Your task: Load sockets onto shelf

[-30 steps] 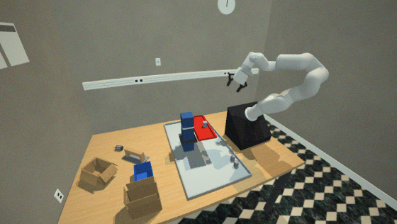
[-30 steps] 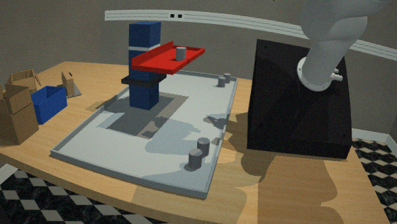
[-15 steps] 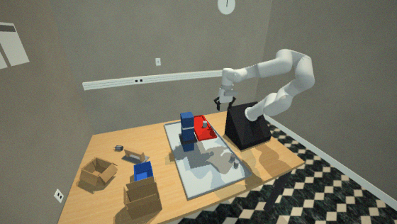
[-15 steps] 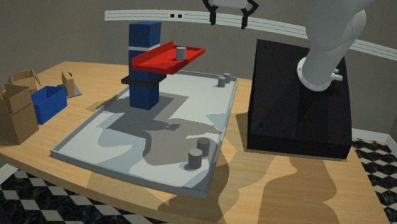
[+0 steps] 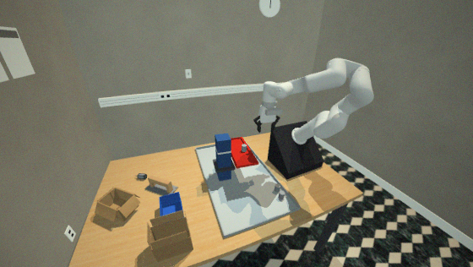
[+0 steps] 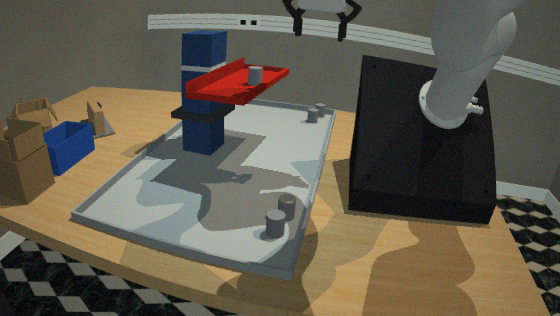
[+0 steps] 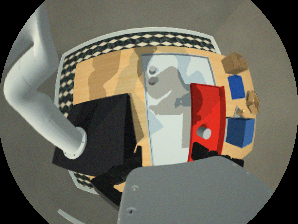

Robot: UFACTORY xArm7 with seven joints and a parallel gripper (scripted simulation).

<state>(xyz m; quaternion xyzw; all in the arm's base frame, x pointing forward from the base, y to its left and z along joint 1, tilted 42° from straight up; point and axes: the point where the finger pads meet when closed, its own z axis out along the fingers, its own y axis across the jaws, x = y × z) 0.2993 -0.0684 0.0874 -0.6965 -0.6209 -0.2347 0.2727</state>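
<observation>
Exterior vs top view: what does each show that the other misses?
Exterior only: the white band on the post and the black collar under the shelf, seen side-on; two far sockets at the tray's back edge.

Top only: the whole arm, the wall clock, and the small dark object by the boxes.

Both: the red shelf with one socket on it, two near sockets on the grey tray, the open, empty gripper, the blue bin.

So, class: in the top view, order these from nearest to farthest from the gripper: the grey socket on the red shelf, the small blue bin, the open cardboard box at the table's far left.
1. Grey socket, on the red shelf, below the open gripper.
2. Small blue bin, mid-table.
3. Open cardboard box, far left.
</observation>
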